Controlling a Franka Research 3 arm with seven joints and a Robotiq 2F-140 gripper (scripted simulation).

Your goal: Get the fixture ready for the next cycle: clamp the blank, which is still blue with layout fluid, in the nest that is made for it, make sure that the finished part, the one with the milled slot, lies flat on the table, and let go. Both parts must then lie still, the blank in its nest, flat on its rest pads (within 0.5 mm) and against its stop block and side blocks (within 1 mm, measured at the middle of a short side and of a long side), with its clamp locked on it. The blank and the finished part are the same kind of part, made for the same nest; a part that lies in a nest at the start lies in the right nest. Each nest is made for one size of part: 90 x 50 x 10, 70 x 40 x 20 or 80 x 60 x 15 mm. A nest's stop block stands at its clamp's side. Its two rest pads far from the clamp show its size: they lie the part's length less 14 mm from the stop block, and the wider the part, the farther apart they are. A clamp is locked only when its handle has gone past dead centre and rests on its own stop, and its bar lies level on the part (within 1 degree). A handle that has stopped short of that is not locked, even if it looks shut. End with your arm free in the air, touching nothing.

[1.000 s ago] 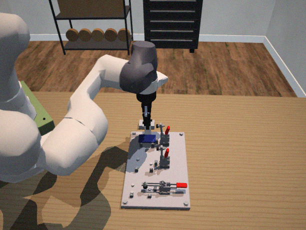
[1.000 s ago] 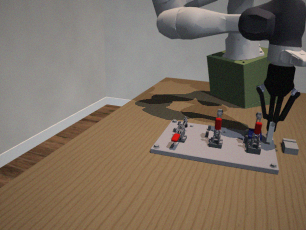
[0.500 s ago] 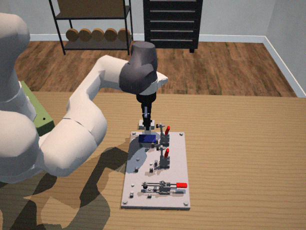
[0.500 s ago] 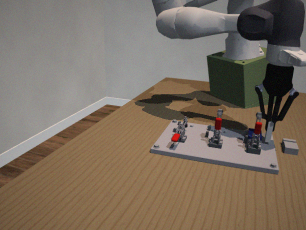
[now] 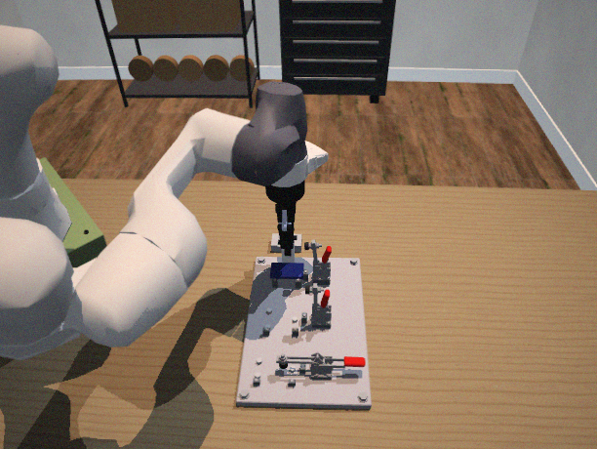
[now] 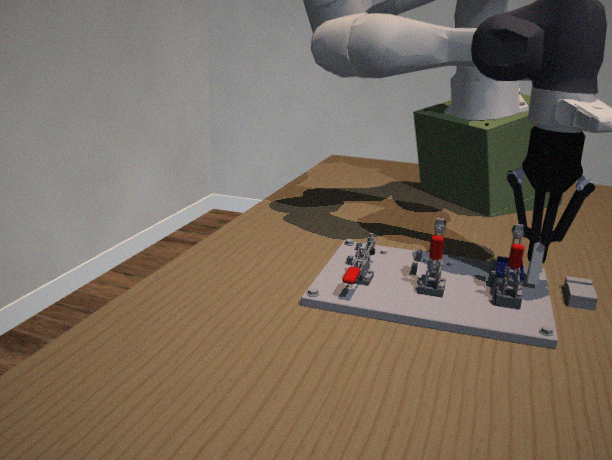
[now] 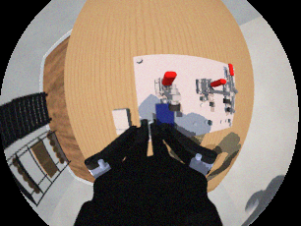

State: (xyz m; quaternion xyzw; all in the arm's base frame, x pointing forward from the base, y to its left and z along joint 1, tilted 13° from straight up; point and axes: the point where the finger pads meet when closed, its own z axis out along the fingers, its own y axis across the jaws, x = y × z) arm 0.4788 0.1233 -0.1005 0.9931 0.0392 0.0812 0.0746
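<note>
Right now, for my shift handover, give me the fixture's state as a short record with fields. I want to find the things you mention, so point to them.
blank: blue, in the end nest (image 5: 287,270) (image 7: 165,113)
blank's clamp: open, red handle (image 5: 327,254) (image 6: 516,256) (image 7: 169,78) up
middle clamp: open, handle (image 5: 325,298) (image 6: 436,247) (image 7: 217,84) up
third clamp: handle (image 5: 354,361) (image 6: 351,275) (image 7: 231,70) down, nest without part
finished part: on table beside plate (image 5: 296,243) (image 6: 581,293) (image 7: 121,120)
pincer: shut, beside blank (image 5: 288,256) (image 6: 537,245) (image 7: 150,125)
</note>
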